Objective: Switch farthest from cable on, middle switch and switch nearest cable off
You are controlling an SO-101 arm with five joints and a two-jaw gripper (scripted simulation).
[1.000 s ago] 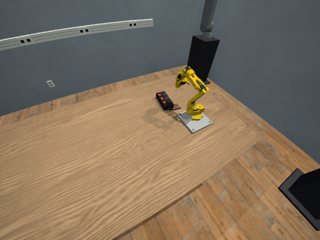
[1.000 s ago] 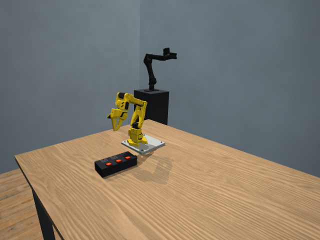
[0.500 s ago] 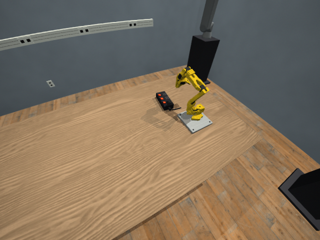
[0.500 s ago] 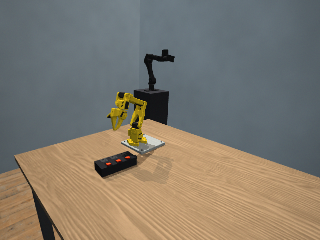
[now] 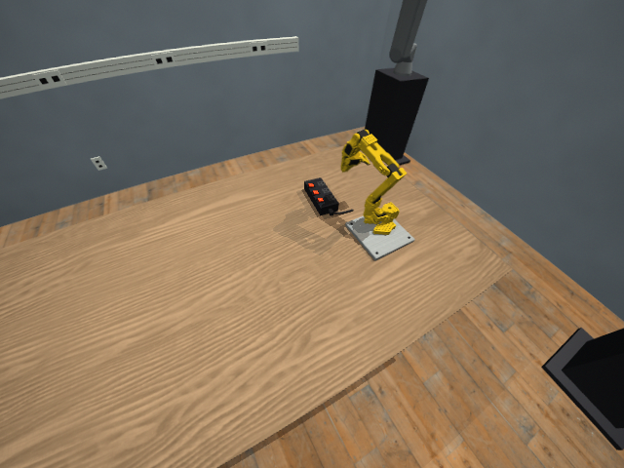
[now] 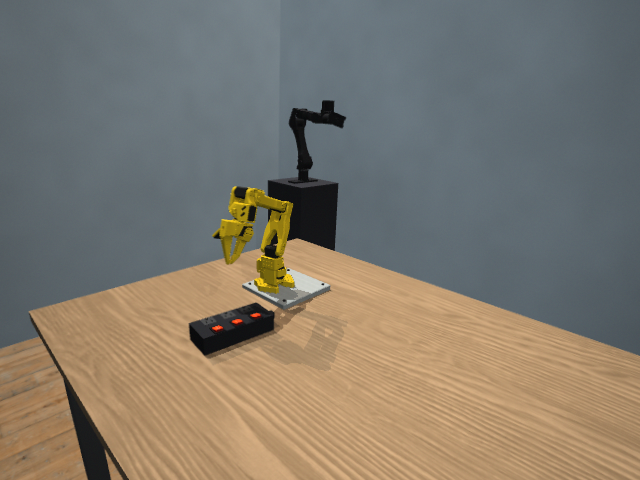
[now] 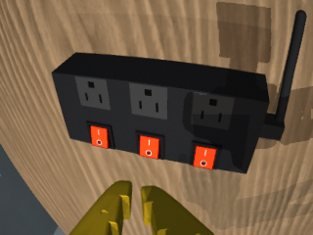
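A black power strip (image 7: 163,113) lies flat on the wooden table with its sockets and three red rocker switches facing up. Its cable (image 7: 290,59) leaves the right end in the wrist view. The switches are the far one (image 7: 100,136), the middle one (image 7: 149,145) and the one nearest the cable (image 7: 203,156); I cannot tell their positions. The strip also shows in the top and exterior views (image 5: 320,195) (image 6: 231,327). My yellow gripper (image 7: 139,211) is shut and empty, hanging in the air above the table beside the strip's switch side (image 6: 231,256) (image 5: 347,162).
My arm stands on a grey base plate (image 5: 379,237) close to the strip's cable end. A black pedestal (image 5: 395,113) with another arm stands behind the table's far corner. A dark box (image 5: 595,380) sits on the floor at the right.
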